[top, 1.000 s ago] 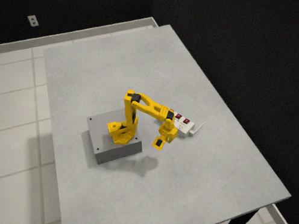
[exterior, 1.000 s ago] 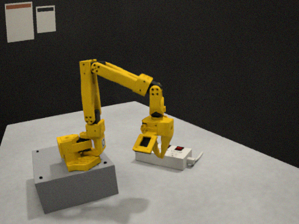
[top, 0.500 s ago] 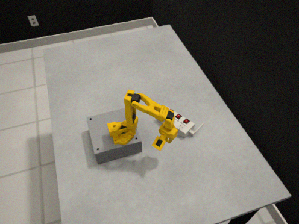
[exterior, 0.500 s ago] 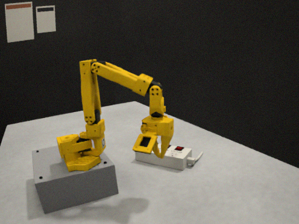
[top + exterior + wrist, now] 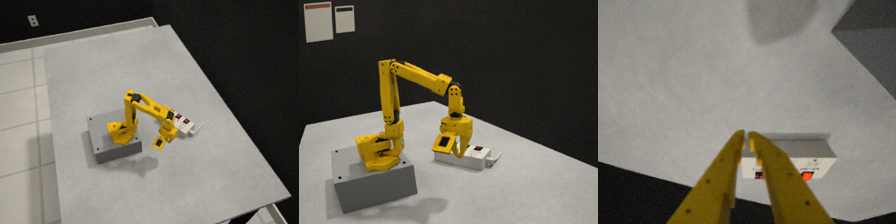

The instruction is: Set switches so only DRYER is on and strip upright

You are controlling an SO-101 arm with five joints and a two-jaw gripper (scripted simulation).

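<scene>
The white power strip (image 5: 184, 127) (image 5: 471, 160) (image 5: 800, 152) lies right way up on the table, to the right of the arm's base. Red rocker switches (image 5: 186, 121) (image 5: 478, 148) (image 5: 808, 175) show on its top; the labels are too small to read. A short cord stub (image 5: 196, 130) (image 5: 495, 158) sticks out of its right end. My gripper (image 5: 459, 155) (image 5: 747, 134) is shut and empty. It points down, with its tips at the top of the strip near the end closest to the base. The fingers hide part of the strip's switch row in the wrist view.
The arm stands on a grey base block (image 5: 103, 149) (image 5: 374, 183). The grey table (image 5: 211, 168) (image 5: 540, 186) ends a short way beyond the strip, with a dark drop past its right edge. A white tiled floor lies to the left.
</scene>
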